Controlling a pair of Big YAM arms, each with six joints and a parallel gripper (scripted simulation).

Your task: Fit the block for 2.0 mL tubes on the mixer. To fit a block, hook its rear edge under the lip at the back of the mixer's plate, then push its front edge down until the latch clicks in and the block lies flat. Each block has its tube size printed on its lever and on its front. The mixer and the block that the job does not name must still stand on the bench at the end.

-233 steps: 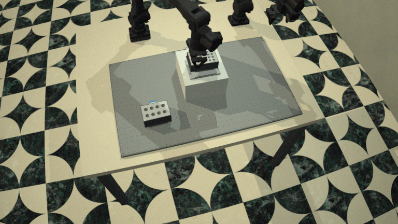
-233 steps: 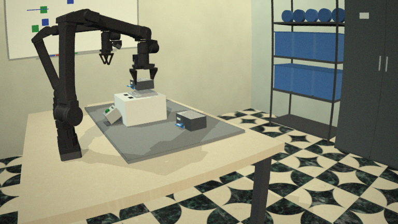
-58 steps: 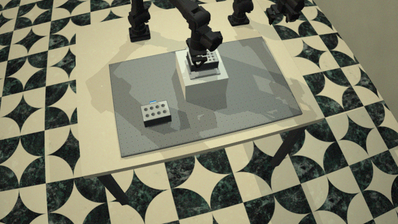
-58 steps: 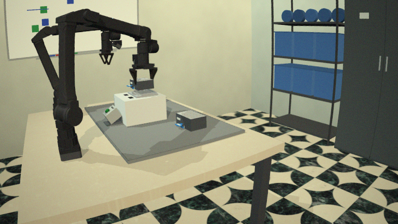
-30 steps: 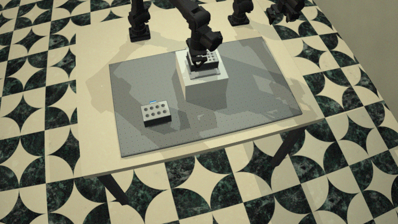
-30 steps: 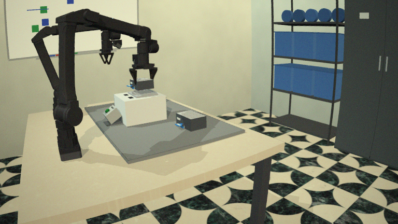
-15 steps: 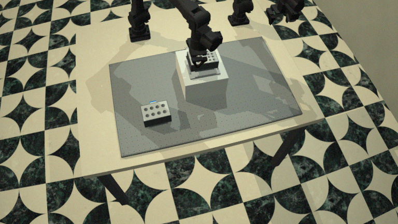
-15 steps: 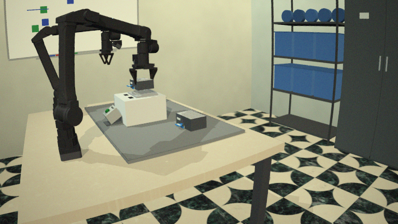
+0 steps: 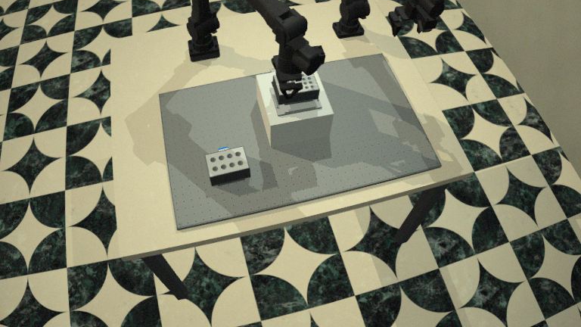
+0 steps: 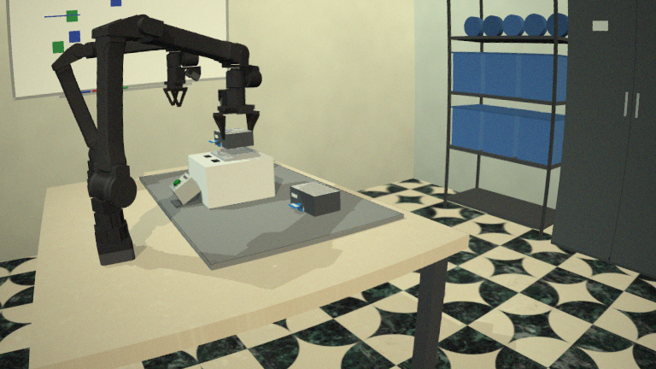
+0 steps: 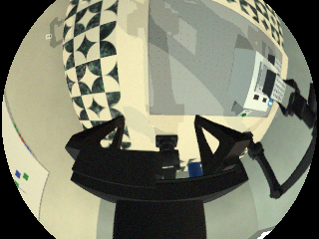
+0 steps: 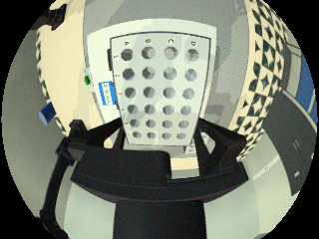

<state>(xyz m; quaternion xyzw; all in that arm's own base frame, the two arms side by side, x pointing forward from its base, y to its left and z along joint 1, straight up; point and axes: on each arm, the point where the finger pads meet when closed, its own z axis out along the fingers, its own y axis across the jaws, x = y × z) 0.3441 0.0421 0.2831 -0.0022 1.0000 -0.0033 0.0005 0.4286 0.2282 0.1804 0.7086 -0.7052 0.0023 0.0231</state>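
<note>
Top: black right hand (image 9: 295,88) (image 10: 236,132) (image 12: 159,119) over white box-shaped mixer (image 9: 299,132) (image 10: 239,181) (image 12: 97,60); dark eight-hole block (image 9: 230,174) (image 10: 321,201) toward counter's (image 9: 128,203) lower-left corner.
Exterior: dark, grey-topped 24-hole block (image 9: 299,97) (image 10: 237,138) (image 12: 159,64) above mixer plate.
Left wrist: black left hand (image 9: 408,29) (image 10: 175,103) (image 11: 159,118) wide open, unladen.
Right wrist: hand clamped across 24-hole block.

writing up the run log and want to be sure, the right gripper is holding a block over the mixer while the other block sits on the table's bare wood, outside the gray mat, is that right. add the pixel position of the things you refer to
The other block (image 9: 227,163) (image 10: 315,198) is on the gray mat (image 9: 364,147) (image 10: 231,239), as the top view shows. The right gripper (image 9: 293,88) (image 10: 237,128) (image 12: 159,119) is indeed holding a block (image 10: 236,138) (image 12: 159,90) over the mixer (image 9: 299,130) (image 10: 242,181).
</note>
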